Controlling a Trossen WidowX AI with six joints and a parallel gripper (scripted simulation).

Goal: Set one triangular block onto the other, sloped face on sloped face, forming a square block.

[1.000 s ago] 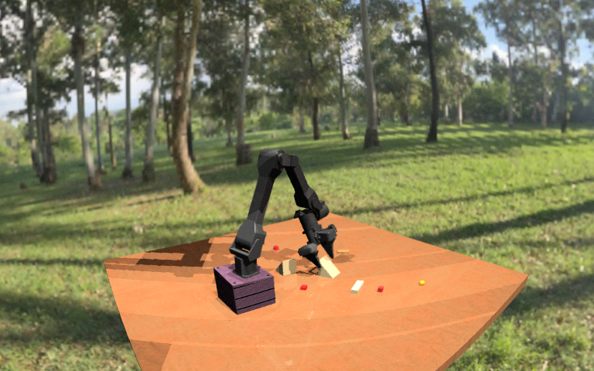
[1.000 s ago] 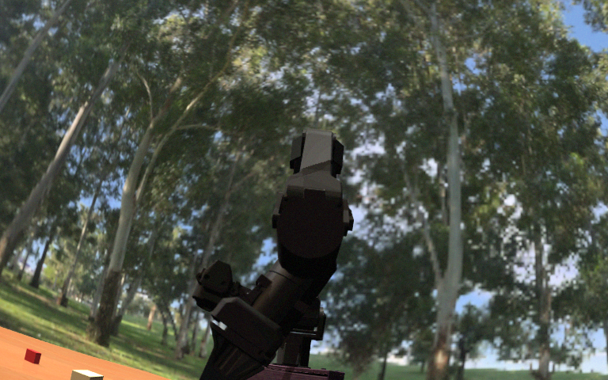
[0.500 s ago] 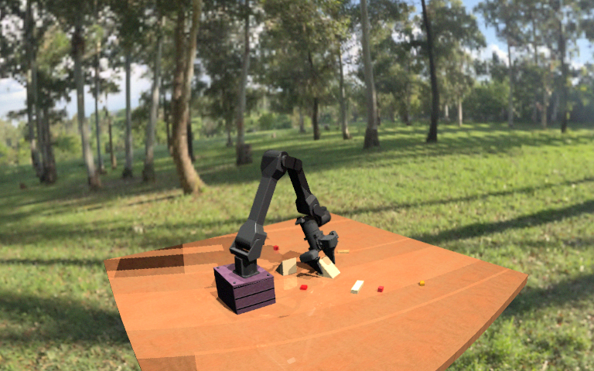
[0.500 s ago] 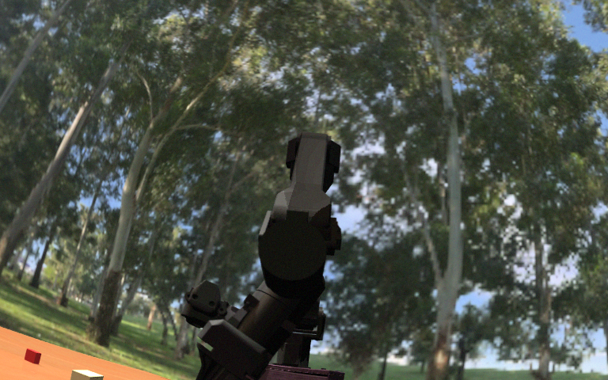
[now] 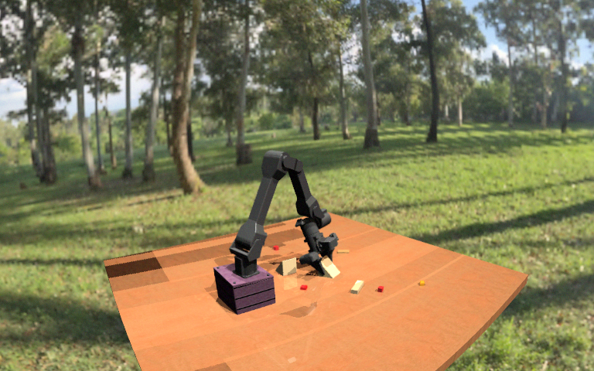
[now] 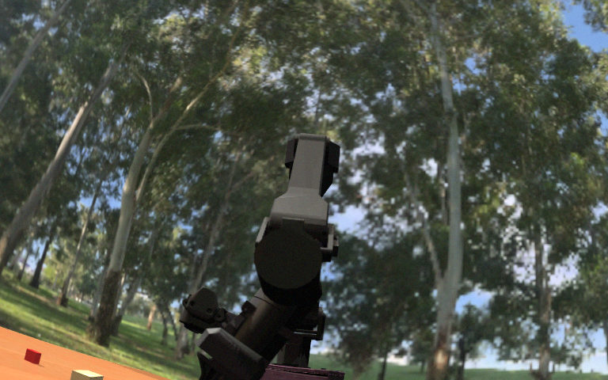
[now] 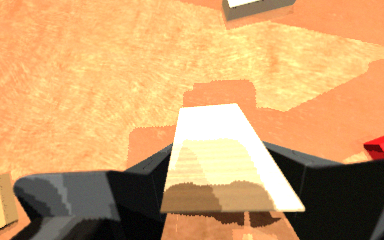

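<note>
One cream triangular block (image 5: 330,268) (image 7: 220,160) stands on the table right of the arm's base, its slope facing the wrist camera. My gripper (image 5: 322,262) (image 7: 212,144) is low around it, and the fingers lie against its two ends, shut on it. The fingertips are partly hidden by the block. The other triangular block (image 5: 288,266) stands apart on the table, between the first block and the arm's base. It does not show in the wrist view. In the exterior view the fingertips and both triangular blocks are out of view.
A cream bar (image 5: 357,287) (image 6: 87,375) (image 7: 260,9) and a red cube (image 5: 380,289) (image 6: 32,356) lie beyond the held block. A red piece (image 5: 303,287) (image 7: 376,147) lies to one side, a flat tan piece (image 5: 343,251) (image 7: 7,202) to the other. A yellow cube (image 5: 421,283) is farther out.
</note>
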